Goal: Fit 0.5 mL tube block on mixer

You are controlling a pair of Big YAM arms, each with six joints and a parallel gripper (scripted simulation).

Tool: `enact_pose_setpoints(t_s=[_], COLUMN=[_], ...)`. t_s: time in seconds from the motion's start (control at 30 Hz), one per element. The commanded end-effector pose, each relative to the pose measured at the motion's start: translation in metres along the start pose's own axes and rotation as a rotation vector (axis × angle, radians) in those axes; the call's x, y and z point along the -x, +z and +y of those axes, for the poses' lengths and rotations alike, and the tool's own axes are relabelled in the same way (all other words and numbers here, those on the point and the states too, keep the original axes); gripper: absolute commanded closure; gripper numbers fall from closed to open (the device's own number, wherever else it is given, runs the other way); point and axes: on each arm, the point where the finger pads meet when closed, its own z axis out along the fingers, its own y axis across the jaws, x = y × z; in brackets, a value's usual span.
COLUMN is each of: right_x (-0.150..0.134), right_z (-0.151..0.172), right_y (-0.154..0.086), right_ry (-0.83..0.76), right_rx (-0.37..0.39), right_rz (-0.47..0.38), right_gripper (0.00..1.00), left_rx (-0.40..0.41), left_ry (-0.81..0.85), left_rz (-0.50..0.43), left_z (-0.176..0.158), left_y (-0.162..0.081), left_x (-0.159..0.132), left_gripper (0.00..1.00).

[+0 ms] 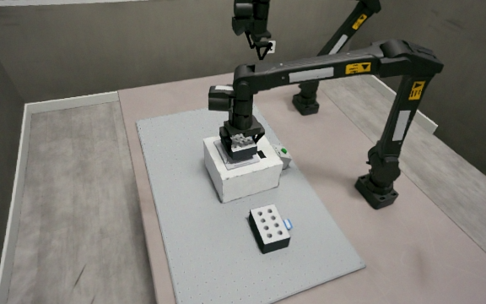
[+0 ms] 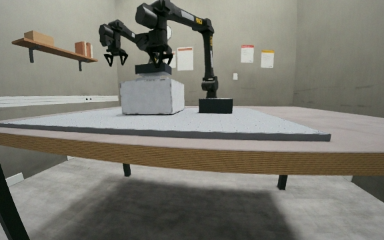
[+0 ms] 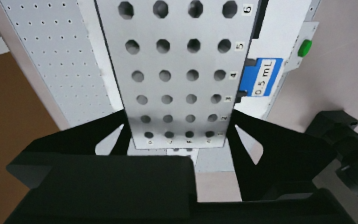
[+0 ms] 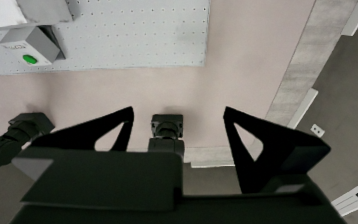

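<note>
My left gripper (image 1: 243,138) (image 3: 179,111) is shut on the 0.5 mL block (image 1: 243,154) (image 2: 153,69) (image 3: 177,62), a dark block with a pale holed top. Its blue lever (image 3: 262,77) reads "0.5 mL". The block is nearly level, right over the plate (image 1: 240,165) on the white mixer (image 1: 249,184) (image 2: 146,99); whether it touches the plate or the rear lip, I cannot tell. The other block (image 1: 269,224) (image 2: 215,106), with fewer, larger holes and a blue lever (image 1: 288,224), stands apart; its print is unreadable. My right gripper (image 2: 116,63) (image 4: 178,111) is open and empty, high beyond the mixer.
The mixer's small control box with a green button (image 1: 283,150) (image 3: 305,48) (image 4: 29,59) is on the side facing the arm bases. A dark slot (image 1: 261,154) shows in the mixer's top beside the block. Mixer and other block stand on the perforated board (image 1: 192,236) (image 2: 245,125).
</note>
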Motion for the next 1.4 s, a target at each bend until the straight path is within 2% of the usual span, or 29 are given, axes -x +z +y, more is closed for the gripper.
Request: enact_pose_setpoints(t_s=[0.0, 0.03, 0.23, 0.4, 0.53, 0.73, 0.93, 1.1, 1.37], right_x=[-0.002, -0.002, 0.001, 0.003, 0.007, 0.012, 0.014, 0.015, 0.017], right_z=[0.001, 0.001, 0.001, 0.001, 0.000, 0.000, -0.001, -0.001, -0.001], right_y=[0.003, 0.003, -0.001, -0.005, -0.011, -0.020, -0.023, -0.025, -0.028], right_ry=[0.007, 0.006, 0.006, 0.007, 0.007, 0.007, 0.007, 0.007, 0.007], right_rx=[-0.002, -0.002, -0.003, -0.004, -0.006, -0.009, -0.009, -0.010, -0.010], right_rz=[0.002, 0.002, -0.008, -0.020, -0.036, -0.059, -0.066, -0.071, -0.079], right_gripper=[0.00, 0.00, 0.00, 0.00, 0.00, 0.00, 0.00, 0.00, 0.00], left_rx=[0.085, 0.083, -0.076, -0.082, -0.052, -0.007, -0.008, -0.023, -0.038], left_ry=[0.004, 0.004, 0.004, 0.019, 0.023, -0.009, 0.000, 0.006, 0.020], left_rz=[-0.047, -0.046, -0.042, -0.045, -0.048, -0.064, -0.064, -0.064, -0.057], left_z=[0.025, 0.026, 0.036, 0.026, 0.026, 0.033, 0.029, 0.027, 0.030], left_y=[-0.034, -0.033, -0.021, -0.031, -0.039, -0.051, -0.058, -0.057, -0.041], left_x=[0.008, 0.008, 0.005, 0.010, 0.016, 0.010, 0.006, 0.004, 0.014], left_gripper=[1.00, 1.00, 1.00, 1.00, 1.00, 1.00, 1.00, 1.00, 1.00])
